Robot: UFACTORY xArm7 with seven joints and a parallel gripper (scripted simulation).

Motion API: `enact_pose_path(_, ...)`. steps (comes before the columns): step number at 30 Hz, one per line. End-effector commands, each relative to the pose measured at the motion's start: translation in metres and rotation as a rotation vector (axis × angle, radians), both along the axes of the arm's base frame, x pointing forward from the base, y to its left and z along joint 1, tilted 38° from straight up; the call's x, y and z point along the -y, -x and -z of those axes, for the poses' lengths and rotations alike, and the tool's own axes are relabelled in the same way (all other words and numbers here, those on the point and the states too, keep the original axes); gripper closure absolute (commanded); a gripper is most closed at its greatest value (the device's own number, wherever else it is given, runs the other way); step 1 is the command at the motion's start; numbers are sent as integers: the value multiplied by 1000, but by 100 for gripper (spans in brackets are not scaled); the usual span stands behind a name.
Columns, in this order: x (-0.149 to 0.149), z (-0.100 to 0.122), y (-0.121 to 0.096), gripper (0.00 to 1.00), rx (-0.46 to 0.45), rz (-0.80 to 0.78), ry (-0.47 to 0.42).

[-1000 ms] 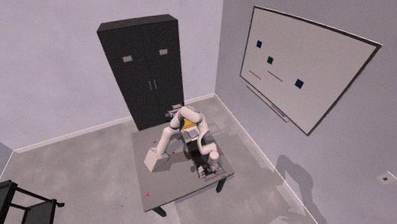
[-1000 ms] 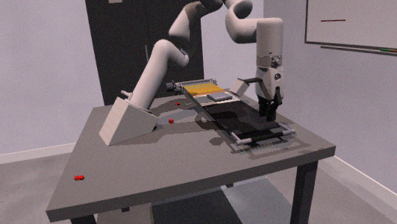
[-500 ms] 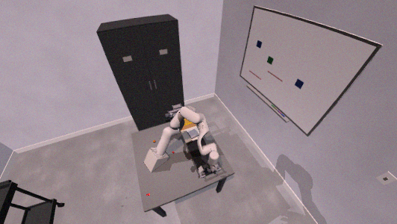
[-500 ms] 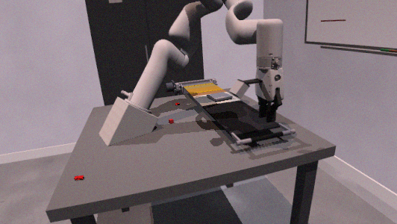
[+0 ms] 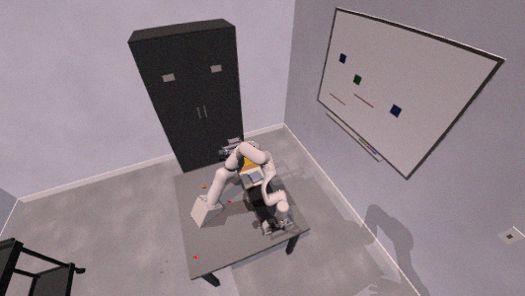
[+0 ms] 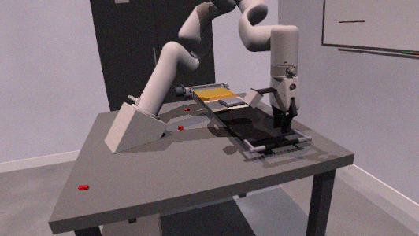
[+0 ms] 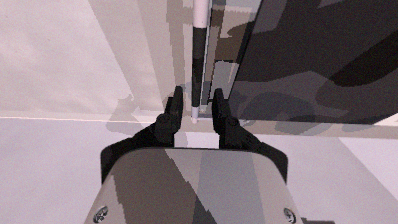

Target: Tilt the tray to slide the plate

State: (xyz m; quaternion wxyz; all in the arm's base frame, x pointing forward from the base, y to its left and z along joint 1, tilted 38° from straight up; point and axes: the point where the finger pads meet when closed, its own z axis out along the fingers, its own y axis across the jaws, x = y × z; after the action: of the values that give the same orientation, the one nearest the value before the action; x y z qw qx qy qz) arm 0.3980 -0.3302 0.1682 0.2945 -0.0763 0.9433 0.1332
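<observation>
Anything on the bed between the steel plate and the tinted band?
Nothing visible. The steel plate lies flat on the tray bed just short of the yellow band, with only bare bed between them. The gripper straddles the handle bar at the opposite end.
</observation>
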Motion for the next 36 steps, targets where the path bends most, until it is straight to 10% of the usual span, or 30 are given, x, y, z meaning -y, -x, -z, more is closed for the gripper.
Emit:
enact_pose_path(1,0,3,-3,60,2,3,3)
enact_pose_path(36,-8,24,-17,60,2,3,3)
